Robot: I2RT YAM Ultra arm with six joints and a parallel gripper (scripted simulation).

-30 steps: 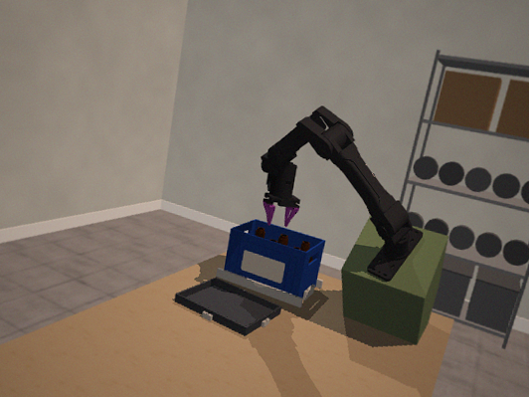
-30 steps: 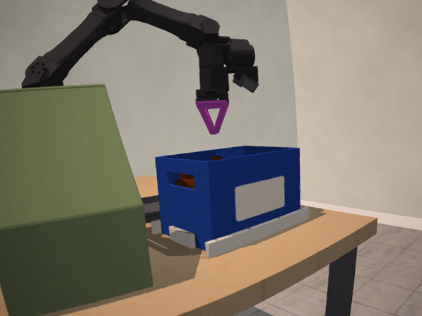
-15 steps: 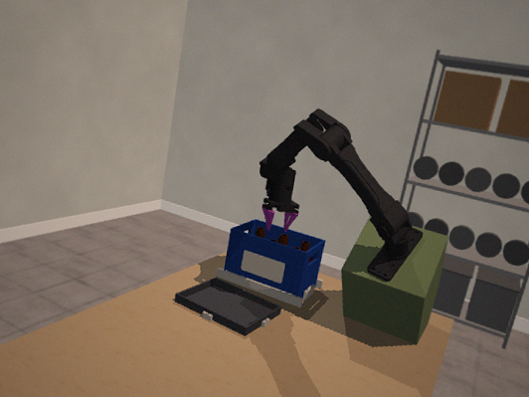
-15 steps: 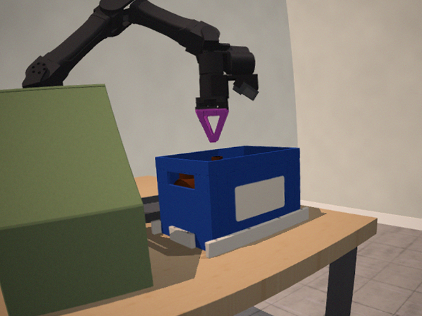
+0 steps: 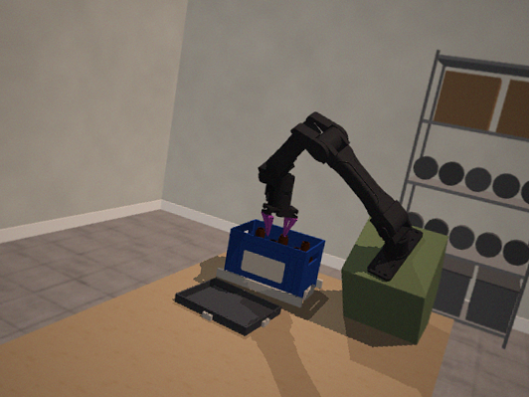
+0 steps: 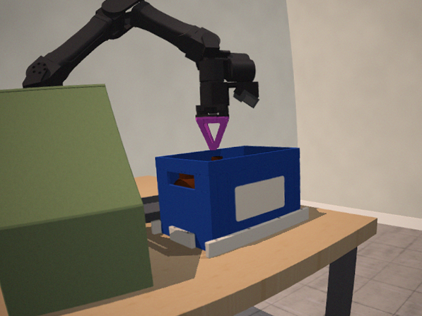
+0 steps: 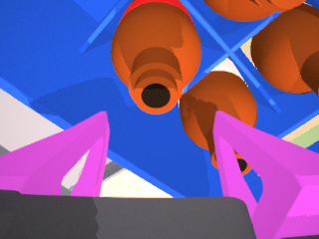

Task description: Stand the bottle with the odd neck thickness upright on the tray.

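My gripper (image 5: 277,235) (image 6: 213,149) (image 7: 160,120) is open and empty, pointing down, with its fingertips about level with the rim of the blue crate (image 5: 234,256) (image 6: 185,209) (image 7: 60,65). In the wrist view a brown bottle with some red behind it (image 7: 156,47) stands with its mouth just beyond the gap between the fingertips. A second bottle (image 7: 226,90) is partly behind the right finger. Another bottle (image 7: 279,55) and more brown glass show at the upper right. The dark tray (image 5: 225,304) holds nothing. Neck differences cannot be told.
Pale rails (image 5: 266,290) (image 6: 259,232) run along the crate's foot. Small pale blocks (image 5: 207,315) sit at the tray's edge. The green pedestal (image 5: 382,308) (image 6: 73,258) carrying the arm stands beside the crate. Thin blue dividers (image 7: 239,62) separate the bottles.
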